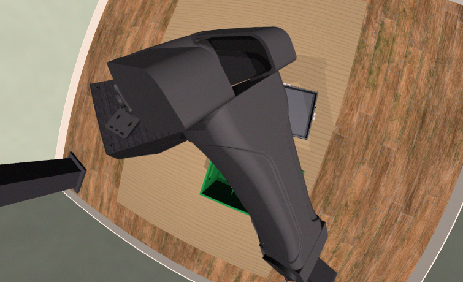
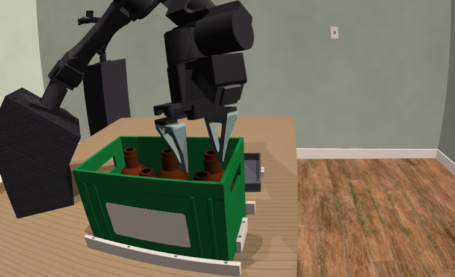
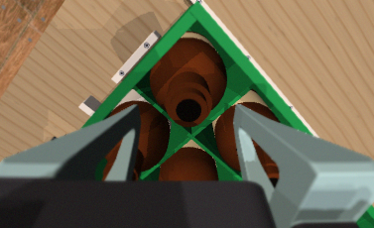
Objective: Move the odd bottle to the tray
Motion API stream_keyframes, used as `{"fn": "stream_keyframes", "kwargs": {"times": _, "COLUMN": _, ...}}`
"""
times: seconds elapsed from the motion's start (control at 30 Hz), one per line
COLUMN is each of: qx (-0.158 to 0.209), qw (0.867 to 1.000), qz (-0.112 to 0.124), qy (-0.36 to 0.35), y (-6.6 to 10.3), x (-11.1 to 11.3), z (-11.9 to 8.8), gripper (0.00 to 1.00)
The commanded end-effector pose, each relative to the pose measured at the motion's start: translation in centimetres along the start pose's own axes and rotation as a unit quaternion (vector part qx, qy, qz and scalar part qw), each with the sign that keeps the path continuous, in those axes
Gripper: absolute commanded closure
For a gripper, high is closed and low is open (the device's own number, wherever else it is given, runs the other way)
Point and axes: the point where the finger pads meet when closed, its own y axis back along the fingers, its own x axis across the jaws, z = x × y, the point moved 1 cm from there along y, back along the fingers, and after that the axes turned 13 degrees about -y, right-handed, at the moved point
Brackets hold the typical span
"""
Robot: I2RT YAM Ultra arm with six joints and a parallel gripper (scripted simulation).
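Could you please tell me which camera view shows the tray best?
The top view is best: it looks down into the tray, though the arm hides part of it. The exterior view shows only a strip of it beyond the green crate. The wrist view does not show it.
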Motion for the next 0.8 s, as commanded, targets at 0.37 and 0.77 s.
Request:
{"fn": "stream_keyframes", "kwargs": {"times": 0.37, "qx": -0.019, "qw": 1.000, "qz": 0.007, "qy": 0.001, "y": 1.3, "x": 0.0, "z": 1.3, "gripper": 0.39}}
{"fn": "stream_keyframes", "kwargs": {"times": 0.77, "qx": -0.011, "qw": 1.000, "qz": -0.002, "qy": -0.011, "y": -0.1, "x": -1.1, "z": 1.1, "gripper": 0.39}}
